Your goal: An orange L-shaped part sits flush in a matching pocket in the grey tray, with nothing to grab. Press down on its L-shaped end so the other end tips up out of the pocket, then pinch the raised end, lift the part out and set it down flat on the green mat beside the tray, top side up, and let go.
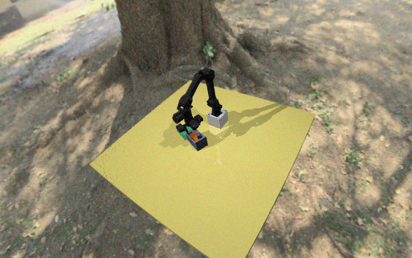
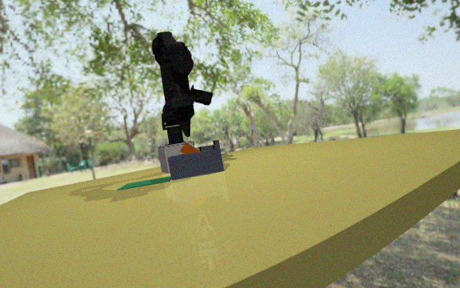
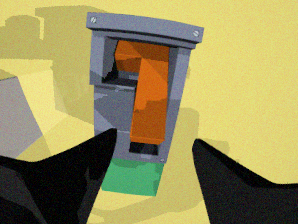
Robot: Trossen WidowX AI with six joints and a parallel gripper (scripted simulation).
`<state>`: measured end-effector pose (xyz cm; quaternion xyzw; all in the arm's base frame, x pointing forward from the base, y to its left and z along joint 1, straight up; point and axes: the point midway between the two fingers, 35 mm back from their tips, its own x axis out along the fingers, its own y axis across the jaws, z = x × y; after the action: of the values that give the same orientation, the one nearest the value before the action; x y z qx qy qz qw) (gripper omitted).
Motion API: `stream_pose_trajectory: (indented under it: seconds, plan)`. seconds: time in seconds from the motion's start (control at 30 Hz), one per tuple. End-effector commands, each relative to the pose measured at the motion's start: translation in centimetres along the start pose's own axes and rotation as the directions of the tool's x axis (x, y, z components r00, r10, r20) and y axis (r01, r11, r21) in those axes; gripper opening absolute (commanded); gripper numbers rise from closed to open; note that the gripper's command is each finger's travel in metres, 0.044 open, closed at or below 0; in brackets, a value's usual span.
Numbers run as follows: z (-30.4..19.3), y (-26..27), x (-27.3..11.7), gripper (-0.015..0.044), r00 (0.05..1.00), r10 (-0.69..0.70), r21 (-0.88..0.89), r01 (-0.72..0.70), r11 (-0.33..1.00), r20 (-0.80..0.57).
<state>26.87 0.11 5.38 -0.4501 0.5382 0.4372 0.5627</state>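
Observation:
The orange L-shaped part (image 1: 193, 136) (image 2: 189, 149) (image 3: 151, 100) is tilted in the grey tray (image 1: 200, 144) (image 2: 195, 166) (image 3: 145, 22). Its L-shaped end is low in the pocket at the top of the wrist view. Its straight end stands up above the tray's rim, on the side towards the green mat (image 2: 145, 183) (image 3: 132, 177). My gripper (image 3: 156, 139) is open and empty above the tray. In the wrist view its fingertips lie to the left and right of the raised end, apart from it. The exact height of the fingertips is hard to tell.
The arm's pale grey base block (image 1: 218, 120) stands close to the tray, and its edge shows at the left of the wrist view. The mat lies against the tray's raised-end side. All stand on the yellow table (image 1: 210, 196) (image 2: 117, 235).

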Motion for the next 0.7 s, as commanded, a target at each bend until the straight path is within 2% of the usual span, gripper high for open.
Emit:
stream_pose_trajectory:
  seconds: [0.0,0.67]
  plan:
    - [-0.1,0.3,0.9,0.0280,1.000,0.012,-0.004,-0.012,1.000,-0.003]
    - [-0.1,0.4,4.1,0.0280,1.000,0.013,-0.004,-0.013,1.000,-0.003]
